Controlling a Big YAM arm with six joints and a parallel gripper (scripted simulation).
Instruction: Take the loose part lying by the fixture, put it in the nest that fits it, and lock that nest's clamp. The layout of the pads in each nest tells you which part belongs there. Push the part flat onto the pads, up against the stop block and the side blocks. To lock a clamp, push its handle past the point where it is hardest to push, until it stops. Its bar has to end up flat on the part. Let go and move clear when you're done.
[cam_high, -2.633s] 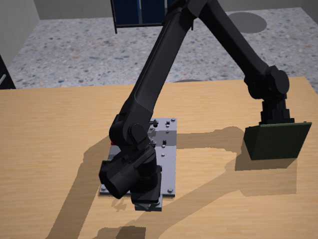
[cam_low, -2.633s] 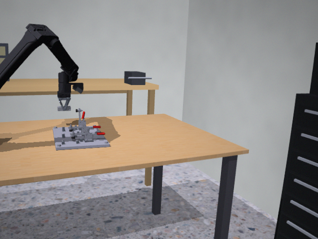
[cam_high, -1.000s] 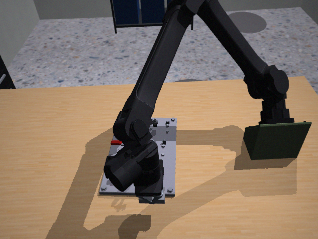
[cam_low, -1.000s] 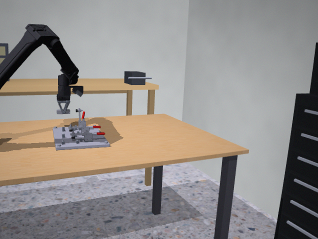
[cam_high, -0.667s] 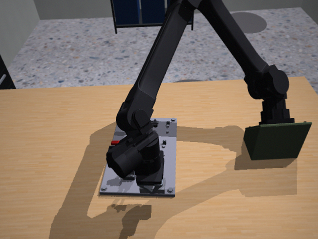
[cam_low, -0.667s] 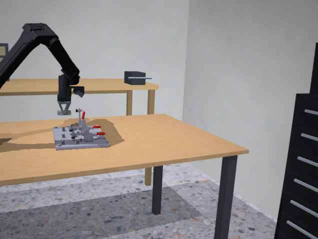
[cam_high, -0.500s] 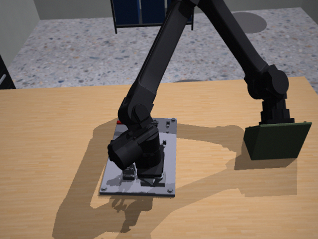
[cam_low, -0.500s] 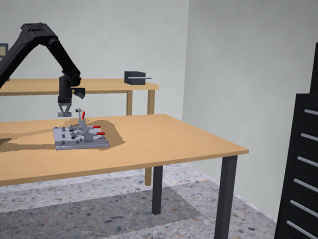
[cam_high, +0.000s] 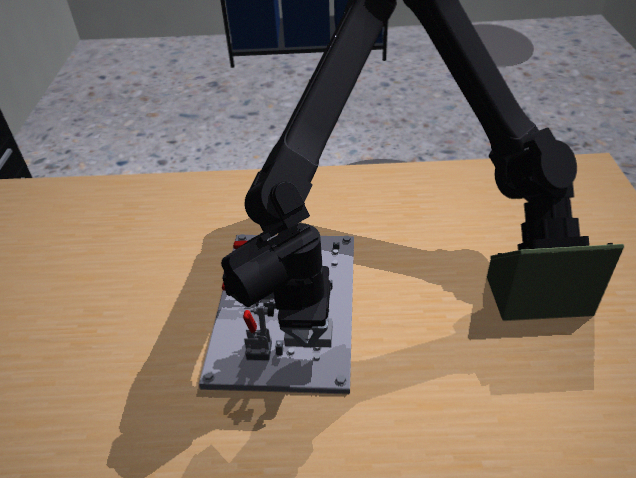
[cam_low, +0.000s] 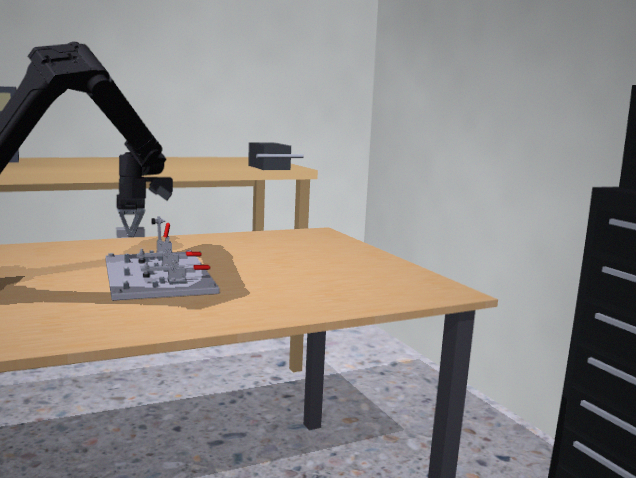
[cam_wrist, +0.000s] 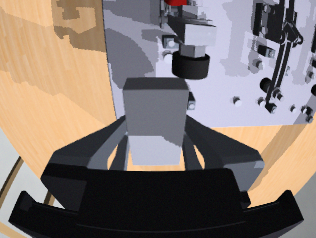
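Observation:
My gripper (cam_high: 309, 340) (cam_low: 131, 233) (cam_wrist: 155, 120) is shut on a grey rectangular block (cam_high: 325, 339) (cam_low: 122, 232) (cam_wrist: 156, 107) and holds it above the near-end nest of the fixture plate (cam_high: 343, 308) (cam_low: 154, 296) (cam_wrist: 215, 118). That nest's round pads (cam_high: 291, 352) show beside the block in the top view. Its clamp stands open, with its red handle (cam_high: 249, 321) (cam_low: 166, 230) raised, its bar upright and its black tip (cam_wrist: 190, 67) close to the block in the wrist view. Two other clamps have red handles (cam_low: 193, 253) (cam_low: 202, 267) lying level and bars down. The block's underside is hidden.
The arm hides much of the plate's middle in the top view. Corner bolts (cam_high: 208, 376) (cam_high: 340, 380) stick up from the plate. A dark green box (cam_high: 550, 282) stands under the arm's base at the right. The wooden table (cam_high: 437, 411) (cam_low: 329, 287) surrounds the plate.

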